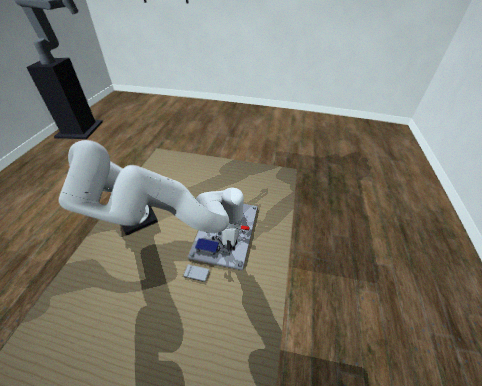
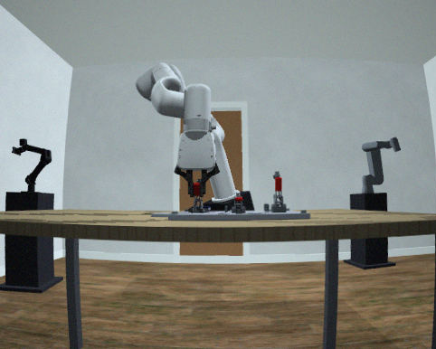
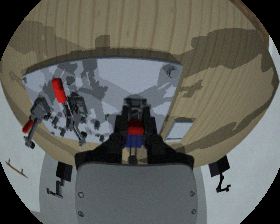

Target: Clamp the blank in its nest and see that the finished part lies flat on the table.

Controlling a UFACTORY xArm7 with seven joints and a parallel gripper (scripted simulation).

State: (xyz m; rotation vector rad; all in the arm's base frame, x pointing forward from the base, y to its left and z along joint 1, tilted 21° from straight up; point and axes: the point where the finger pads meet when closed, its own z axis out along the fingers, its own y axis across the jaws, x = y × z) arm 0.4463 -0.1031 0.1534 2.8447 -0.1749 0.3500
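Note:
The blue blank (image 1: 207,245) lies on the grey fixture plate (image 1: 225,239) at its left end. The grey finished part (image 1: 196,273) lies flat on the table just in front of the plate. My gripper (image 2: 196,188) points straight down over the plate's left end and is shut on the red grip of a clamp handle (image 2: 196,188). That handle stands roughly upright. In the wrist view the red grip (image 3: 132,128) sits between my fingers, with blue showing just below it. I cannot tell whether the clamp's pad touches the blank.
Two more clamps with red grips stand on the plate: one upright at the right (image 2: 278,183), one low in the middle (image 2: 239,199). They also show in the wrist view (image 3: 58,87). My arm's base (image 1: 139,220) is left of the plate. Other robots stand on pedestals (image 2: 369,226) off the table.

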